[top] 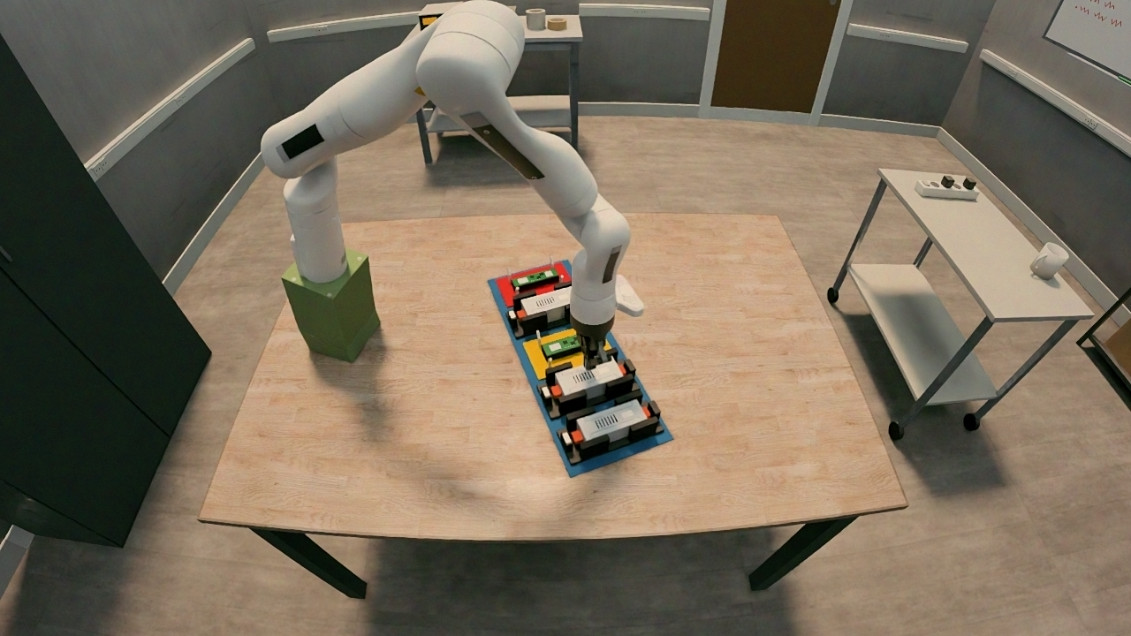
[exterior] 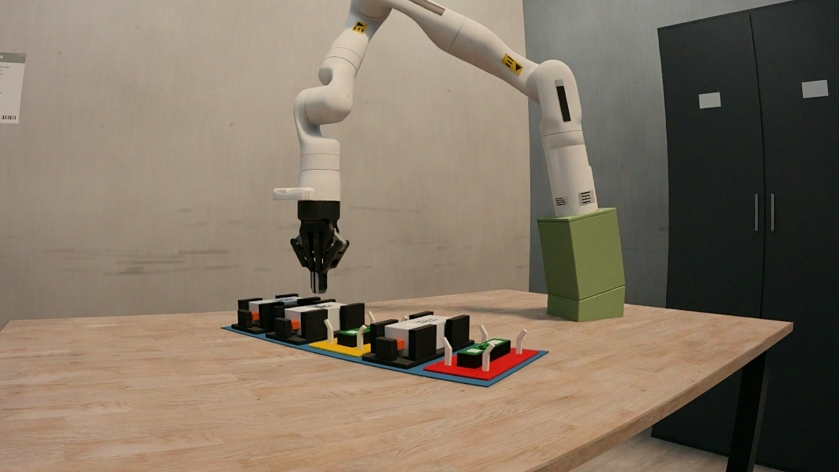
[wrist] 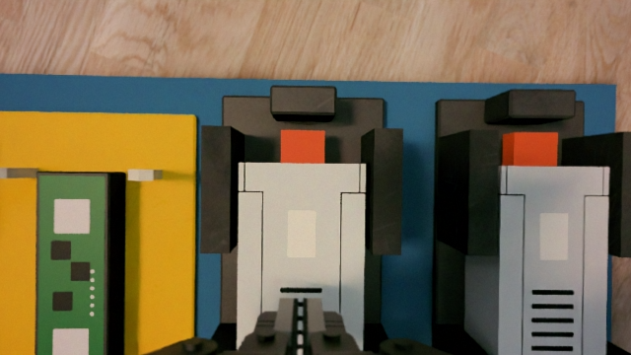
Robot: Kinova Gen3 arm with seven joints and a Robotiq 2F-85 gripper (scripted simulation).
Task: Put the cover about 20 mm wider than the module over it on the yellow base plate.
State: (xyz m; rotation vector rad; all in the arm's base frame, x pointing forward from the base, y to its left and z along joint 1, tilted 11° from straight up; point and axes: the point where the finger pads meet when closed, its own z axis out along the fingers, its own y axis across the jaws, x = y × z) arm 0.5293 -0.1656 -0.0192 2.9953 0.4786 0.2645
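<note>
A blue mat carries a yellow plate and a red plate. The module on the yellow plate is green with white and black squares and a row of white dots. The 3 covers, such as the one in the wrist view, are white with black slots, in black holders with orange blocks. The gripper is black

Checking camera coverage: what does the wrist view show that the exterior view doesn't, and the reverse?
Only the wrist view shows the vent slots on the covers, such as the right-hand cover, and the module's chip layout. Only the exterior view shows the gripper shut and empty above the holders, the red plate and the green pedestal. Both show the yellow plate and the middle cover.
</note>
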